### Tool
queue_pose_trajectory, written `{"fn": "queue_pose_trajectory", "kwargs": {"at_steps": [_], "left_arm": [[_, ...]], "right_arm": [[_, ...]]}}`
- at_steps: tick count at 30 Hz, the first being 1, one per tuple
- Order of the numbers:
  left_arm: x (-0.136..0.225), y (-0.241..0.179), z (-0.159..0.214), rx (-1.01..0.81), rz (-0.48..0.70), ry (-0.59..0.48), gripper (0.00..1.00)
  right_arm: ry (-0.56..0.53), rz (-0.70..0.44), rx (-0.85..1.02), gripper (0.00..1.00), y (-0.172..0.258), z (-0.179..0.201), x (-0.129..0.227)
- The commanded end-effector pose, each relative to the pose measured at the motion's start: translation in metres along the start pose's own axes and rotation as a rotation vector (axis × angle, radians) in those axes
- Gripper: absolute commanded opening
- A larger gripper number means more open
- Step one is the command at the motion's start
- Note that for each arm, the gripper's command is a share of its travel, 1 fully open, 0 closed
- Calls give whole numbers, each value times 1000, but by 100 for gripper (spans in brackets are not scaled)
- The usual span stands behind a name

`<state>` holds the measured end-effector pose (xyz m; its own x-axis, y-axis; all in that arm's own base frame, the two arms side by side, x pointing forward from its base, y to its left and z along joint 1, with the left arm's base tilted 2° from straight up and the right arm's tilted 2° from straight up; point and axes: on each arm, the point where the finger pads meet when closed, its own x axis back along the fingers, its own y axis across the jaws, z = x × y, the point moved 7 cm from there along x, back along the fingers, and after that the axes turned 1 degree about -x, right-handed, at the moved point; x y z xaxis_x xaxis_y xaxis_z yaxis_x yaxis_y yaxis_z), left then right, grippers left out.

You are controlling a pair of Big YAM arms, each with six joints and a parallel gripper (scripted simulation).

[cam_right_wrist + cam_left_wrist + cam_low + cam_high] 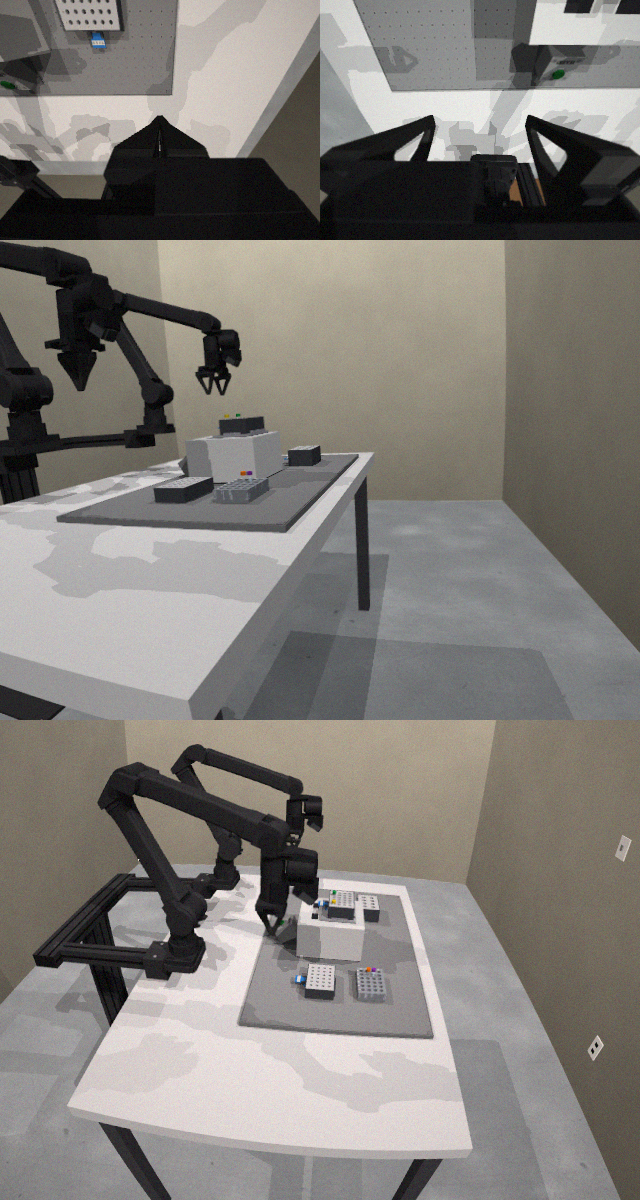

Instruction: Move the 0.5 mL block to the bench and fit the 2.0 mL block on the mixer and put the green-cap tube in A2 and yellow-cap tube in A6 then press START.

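The mixer's block (pixel 341 904) (pixel 241 426) holds 2 tubes, green-capped (pixel 333 892) (pixel 238 415) and yellow-capped (pixel 333 901) (pixel 226 416); left claw (pixel 292 842) (pixel 215 393) (pixel 480 119) apart, right claw (pixel 271 932) (pixel 80 389) (pixel 160 117) together.

On the white table (pixel 268 1102) (pixel 129 622) lies a grey perforated mat (pixel 279 1017) (pixel 129 516) (pixel 435 45) (pixel 135 75) with dark peg-like dots, its edges parallel to the tabletop's sides, bearing the white mixer, two loose dark tube blocks and a translucent grey tube rack.

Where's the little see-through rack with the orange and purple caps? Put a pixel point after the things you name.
In the top view, the rack (pixel 370 988) (pixel 241 491) stands on the grey mat (pixel 289 1017) (pixel 180 516), just right of the block with the blue lever (pixel 299 979).
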<state>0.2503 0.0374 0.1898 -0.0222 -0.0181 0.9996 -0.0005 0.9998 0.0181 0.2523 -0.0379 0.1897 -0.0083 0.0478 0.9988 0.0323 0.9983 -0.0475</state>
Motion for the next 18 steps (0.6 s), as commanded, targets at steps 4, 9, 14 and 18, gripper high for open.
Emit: {"fn": "queue_pose_trajectory", "kwargs": {"at_steps": [4, 9, 14, 18], "left_arm": [[18, 4, -17, 11, -8, -54, 100], [10, 3, -11, 11, -5, -35, 100], [3, 2, -5, 10, -3, -15, 100], [1, 2, -3, 10, -2, -10, 100]], "right_arm": [[-2, 3, -4, 0, 2, 1, 2], [-2, 3, -4, 0, 1, 0, 2], [-2, 3, -4, 0, 1, 0, 2], [-2, 3, -4, 0, 1, 0, 2]]}}
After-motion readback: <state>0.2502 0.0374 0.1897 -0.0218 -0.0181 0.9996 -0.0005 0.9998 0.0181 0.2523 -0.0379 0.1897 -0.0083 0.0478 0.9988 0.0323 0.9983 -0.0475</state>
